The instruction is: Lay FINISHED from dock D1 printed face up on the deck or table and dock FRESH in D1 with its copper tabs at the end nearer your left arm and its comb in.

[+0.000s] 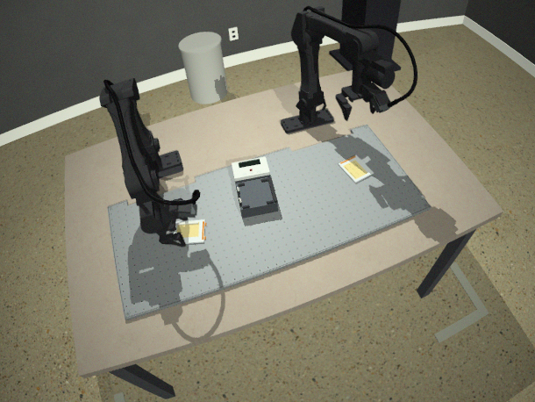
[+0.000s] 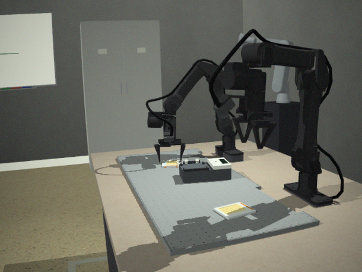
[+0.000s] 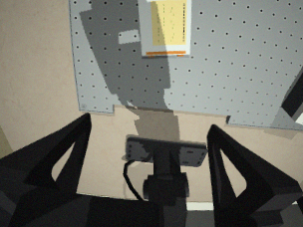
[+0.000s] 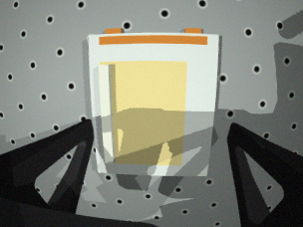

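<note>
FRESH (image 1: 193,231) (image 2: 171,163) (image 4: 150,100) lies flat on the deck, its white comb (image 4: 106,110) standing along one side of the yellow gel. My right gripper (image 1: 186,226) (image 2: 170,160) (image 4: 159,128) is open just above it, with a finger beyond each side edge. FINISHED (image 1: 355,168) (image 2: 234,210) (image 3: 169,25) lies flat on the deck, marked face up, its orange end toward my left arm's base. My left gripper (image 1: 361,114) (image 2: 252,145) (image 3: 151,124) is open and empty, high above the table. Dock D1 (image 1: 258,193) (image 2: 205,175) has an empty bay.
The dock's white display block (image 1: 250,168) (image 2: 219,163) stands on its arm-base side. The perforated grey deck (image 1: 307,219) (image 2: 166,208) (image 3: 224,75) carries the dock and both cassettes. The dock stands between the two cassettes. Arm shadows cross the deck at both ends.
</note>
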